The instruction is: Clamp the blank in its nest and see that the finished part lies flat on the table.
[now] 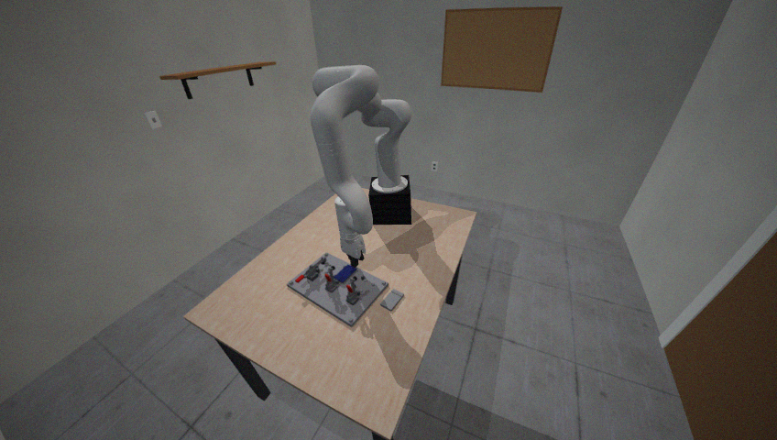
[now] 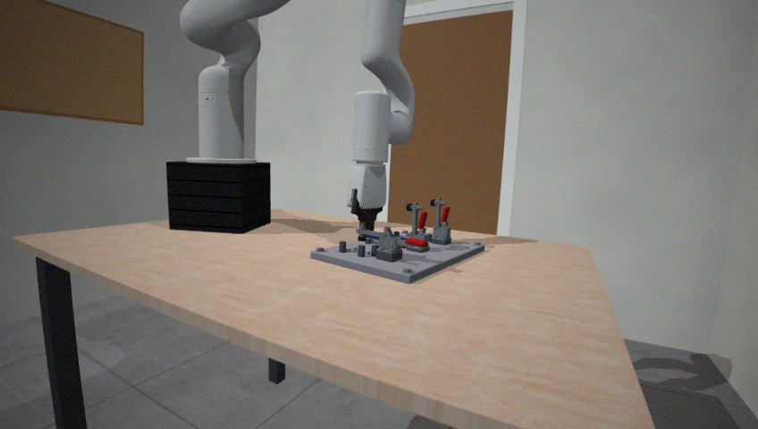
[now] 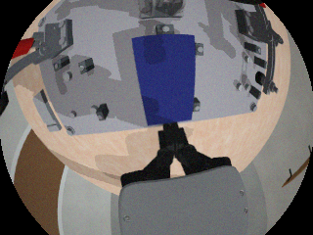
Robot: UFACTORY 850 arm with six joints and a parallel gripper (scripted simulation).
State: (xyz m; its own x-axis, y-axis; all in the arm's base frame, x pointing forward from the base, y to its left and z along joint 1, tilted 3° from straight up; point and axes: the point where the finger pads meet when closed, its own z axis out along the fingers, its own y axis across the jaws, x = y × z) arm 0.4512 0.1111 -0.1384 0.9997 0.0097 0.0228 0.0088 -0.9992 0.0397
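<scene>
The blue blank (image 1: 344, 272) (image 3: 166, 78) lies in the middle nest of the grey fixture plate (image 1: 311, 294) (image 2: 358, 268) (image 3: 220, 93). Its far end is at the stop block (image 3: 165, 28), its right edge beside the side blocks (image 3: 199, 49) (image 3: 197, 104); small gaps or exact seating cannot be told. My gripper (image 1: 355, 265) (image 2: 362, 238) (image 3: 168, 126) is shut and empty, pointing down, fingertips at the blank's near end. The middle clamp's red handle (image 1: 328, 279) and its arm stand up, so that clamp is open. The finished part (image 1: 392, 300) (image 3: 45, 109) lies flat on the table beside the plate; its slot is indistinct.
Another open clamp with a raised red handle (image 1: 350, 289) stands on the finished part's side. On the opposite side, a clamp's red handle (image 1: 299, 278) (image 2: 416, 242) is down, with its arm low over a nest without a part. Small blocks and corner bolts stick up from the plate.
</scene>
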